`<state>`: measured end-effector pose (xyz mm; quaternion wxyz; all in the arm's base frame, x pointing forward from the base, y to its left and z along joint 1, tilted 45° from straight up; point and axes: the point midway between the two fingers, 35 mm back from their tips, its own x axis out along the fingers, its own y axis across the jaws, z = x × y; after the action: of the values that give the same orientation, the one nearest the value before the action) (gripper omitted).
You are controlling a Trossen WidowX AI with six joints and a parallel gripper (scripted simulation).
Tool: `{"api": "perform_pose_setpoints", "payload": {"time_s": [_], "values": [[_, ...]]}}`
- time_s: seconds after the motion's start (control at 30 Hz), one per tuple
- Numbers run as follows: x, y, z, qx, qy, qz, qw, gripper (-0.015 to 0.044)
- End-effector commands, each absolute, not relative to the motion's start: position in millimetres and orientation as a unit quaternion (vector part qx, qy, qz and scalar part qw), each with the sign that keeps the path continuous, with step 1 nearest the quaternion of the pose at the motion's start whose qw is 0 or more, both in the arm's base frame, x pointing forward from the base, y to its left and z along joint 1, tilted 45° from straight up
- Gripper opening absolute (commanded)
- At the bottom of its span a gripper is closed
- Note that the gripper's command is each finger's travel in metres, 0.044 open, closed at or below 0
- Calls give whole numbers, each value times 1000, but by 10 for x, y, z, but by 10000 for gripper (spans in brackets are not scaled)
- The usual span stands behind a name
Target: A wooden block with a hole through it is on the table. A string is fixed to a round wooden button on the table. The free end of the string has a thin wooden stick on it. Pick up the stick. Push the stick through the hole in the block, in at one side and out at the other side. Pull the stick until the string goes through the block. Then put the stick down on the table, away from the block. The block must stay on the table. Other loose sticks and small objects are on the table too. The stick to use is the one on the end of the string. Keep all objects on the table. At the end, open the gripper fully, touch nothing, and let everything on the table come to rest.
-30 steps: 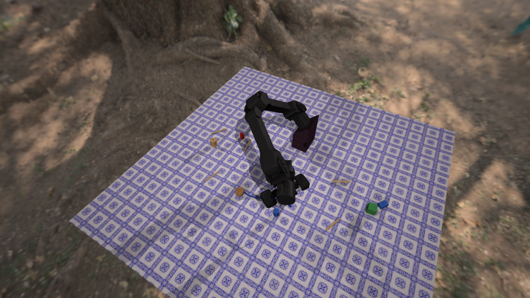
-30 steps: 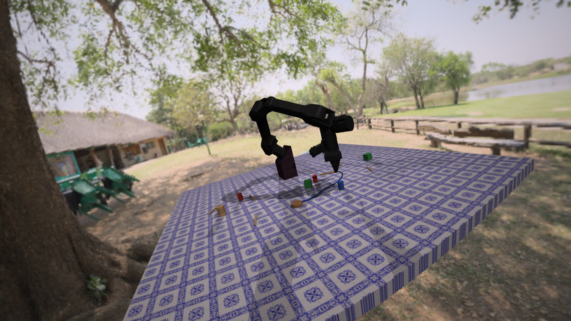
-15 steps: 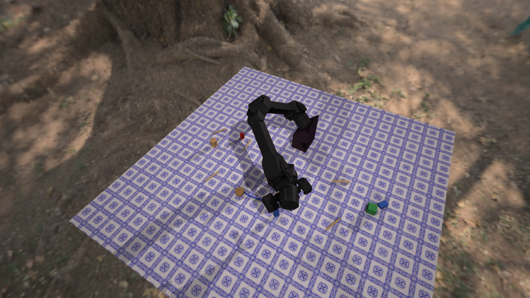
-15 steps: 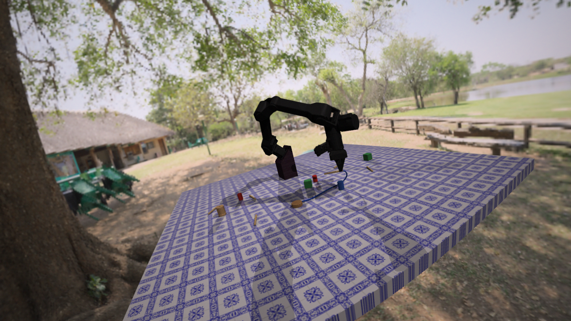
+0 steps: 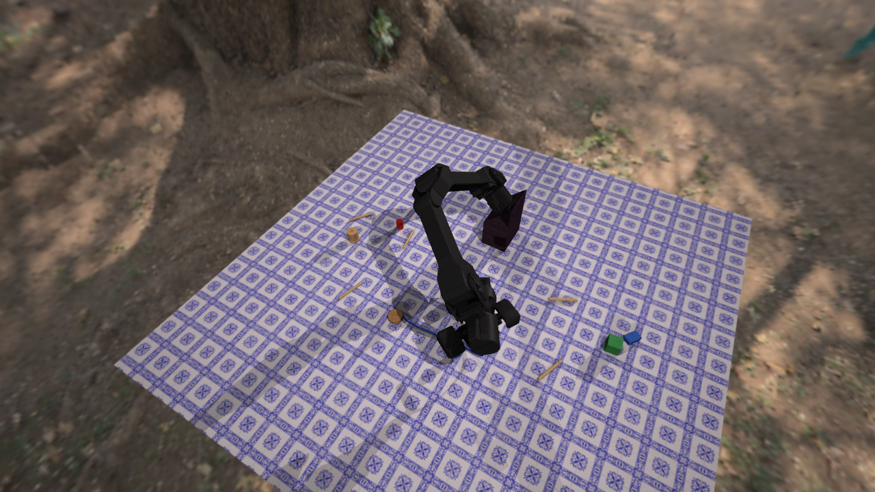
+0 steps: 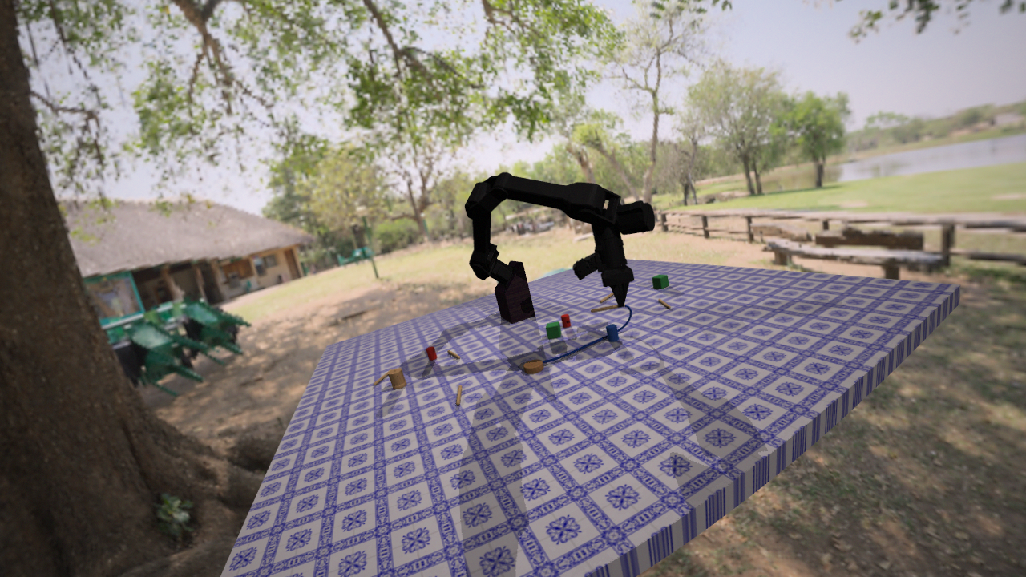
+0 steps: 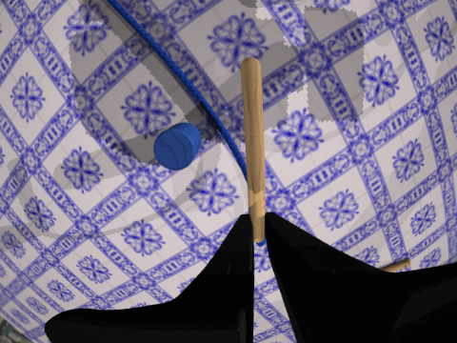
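My gripper (image 6: 621,304) (image 7: 257,221) is shut on one end of the tan stick (image 6: 603,308) (image 7: 254,129), held low over the table; its fingertips are hidden in the top view. The stick's free end points up the wrist view. The blue string (image 5: 419,326) (image 6: 574,353) (image 7: 176,71) runs from the round wooden button (image 5: 395,316) (image 6: 533,366) to the gripped end. A green block (image 6: 553,329) stands between the button and the arm's base, beside a red cylinder (image 6: 566,320). I cannot make out a hole in it; the arm hides it in the top view.
A blue cylinder (image 6: 611,332) (image 7: 176,147) stands close beside the string. Another green block (image 5: 613,344) (image 6: 660,281) is farther off by a blue block (image 5: 631,337). Loose sticks (image 5: 562,299) (image 5: 549,370) (image 5: 350,290), a tan cylinder (image 5: 352,234) (image 6: 396,378) and a red cylinder (image 5: 399,224) (image 6: 430,353) lie around. The arm's dark mount (image 5: 513,223) (image 6: 510,301) stands behind.
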<state>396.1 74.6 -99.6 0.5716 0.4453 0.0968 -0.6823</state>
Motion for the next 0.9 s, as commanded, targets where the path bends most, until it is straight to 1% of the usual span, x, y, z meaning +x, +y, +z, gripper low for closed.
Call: {"api": "perform_pose_setpoints", "payload": {"time_s": [0.0, 0.87], "values": [[3982, 783, -1046, 445, 98, -684, 570, 0], [4085, 946, -1220, 450, 98, -682, 569, 0]]}}
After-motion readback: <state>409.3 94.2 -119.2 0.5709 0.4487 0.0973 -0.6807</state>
